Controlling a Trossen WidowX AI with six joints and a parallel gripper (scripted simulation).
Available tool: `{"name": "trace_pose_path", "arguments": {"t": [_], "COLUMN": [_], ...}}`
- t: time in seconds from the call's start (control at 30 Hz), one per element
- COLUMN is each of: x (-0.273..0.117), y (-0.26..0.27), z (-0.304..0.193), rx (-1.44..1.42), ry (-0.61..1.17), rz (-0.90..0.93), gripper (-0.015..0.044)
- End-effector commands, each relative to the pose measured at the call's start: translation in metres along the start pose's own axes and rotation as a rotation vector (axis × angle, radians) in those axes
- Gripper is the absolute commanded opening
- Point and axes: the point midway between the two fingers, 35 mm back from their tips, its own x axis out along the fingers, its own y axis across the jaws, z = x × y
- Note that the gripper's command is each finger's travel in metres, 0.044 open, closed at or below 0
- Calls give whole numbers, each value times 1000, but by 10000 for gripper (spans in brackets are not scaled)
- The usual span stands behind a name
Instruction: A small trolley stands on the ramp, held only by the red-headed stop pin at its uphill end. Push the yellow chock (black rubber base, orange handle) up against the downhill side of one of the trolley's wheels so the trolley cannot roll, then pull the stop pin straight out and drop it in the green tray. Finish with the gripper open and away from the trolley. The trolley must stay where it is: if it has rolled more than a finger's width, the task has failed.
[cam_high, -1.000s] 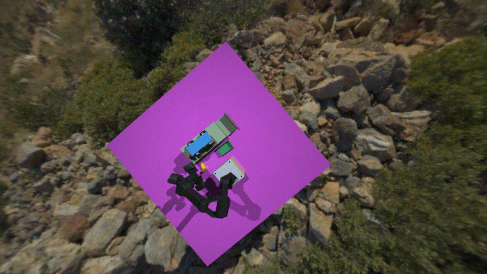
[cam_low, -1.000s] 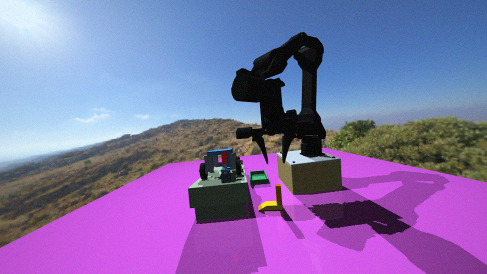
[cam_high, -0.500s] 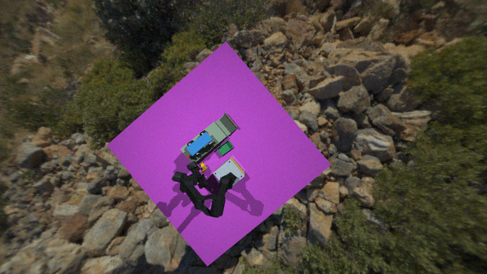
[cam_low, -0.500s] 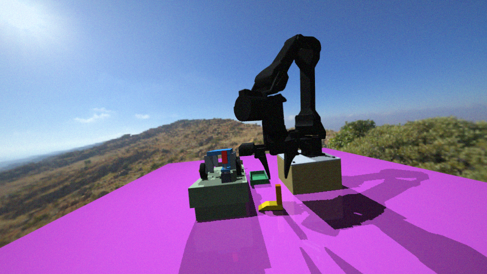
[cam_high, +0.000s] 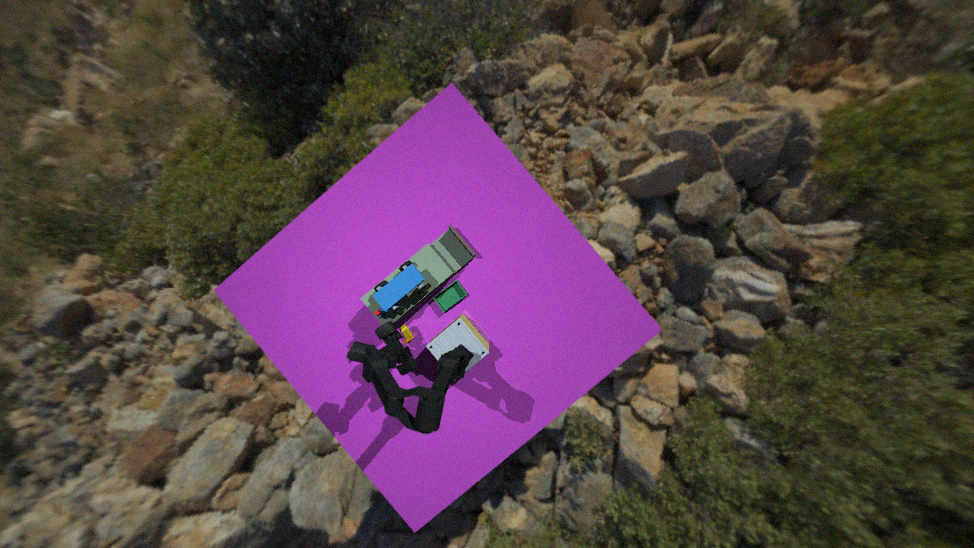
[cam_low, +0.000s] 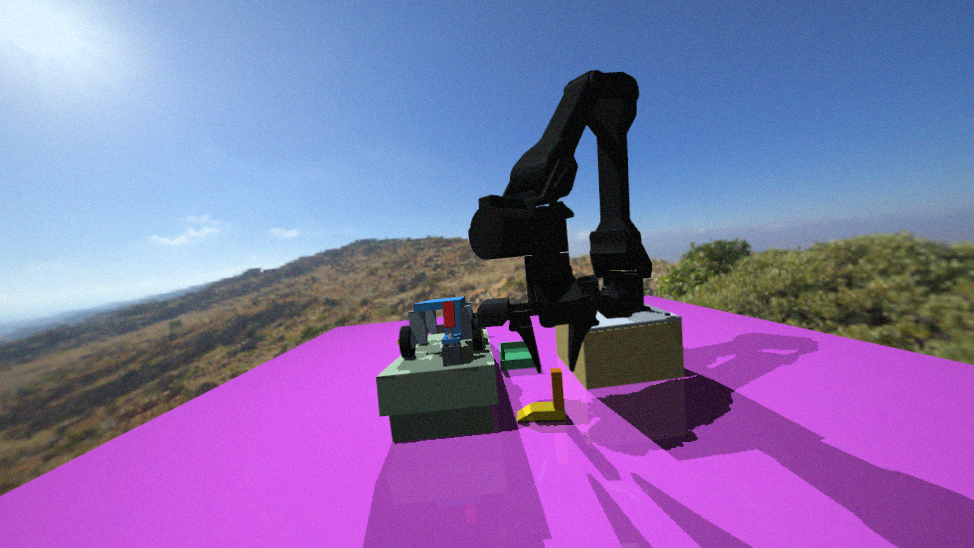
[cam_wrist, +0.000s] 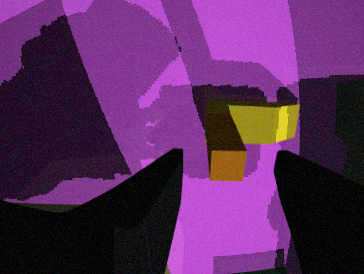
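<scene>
The yellow chock (cam_high: 406, 332) (cam_low: 534, 411) (cam_wrist: 255, 122) stands on the table beside the ramp, its orange handle (cam_low: 556, 391) (cam_wrist: 227, 167) upright. My gripper (cam_low: 555, 366) (cam_wrist: 230, 160) is open and empty, pointing down close above the handle. In the wrist view the handle top shows between the fingers, nearer the left one. The blue trolley (cam_high: 398, 286) (cam_low: 435, 303) stands on the grey-green ramp (cam_high: 433, 260) (cam_low: 435, 393). The red-headed stop pin (cam_high: 377, 312) (cam_low: 448, 314) is at the trolley's uphill end. The green tray (cam_high: 450, 297) (cam_low: 519, 364) holds nothing visible.
The arm's pale-topped base block (cam_high: 446, 338) (cam_low: 630, 353) stands on the purple table (cam_high: 442, 170) (cam_low: 238, 408), on the chock's other side from the ramp. The tray lies beside the ramp, farther downhill. One side of the gripper is close to the trolley's uphill end.
</scene>
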Motion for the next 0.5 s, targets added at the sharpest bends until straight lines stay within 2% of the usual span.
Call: {"name": "trace_pose_path", "arguments": {"t": [0.0,0.47], "x": [7,21], "y": [1,1], "z": [-2,-2], "rx": [6,6], "ry": [8,8], "rz": [0,1], "gripper": [190,190]}}
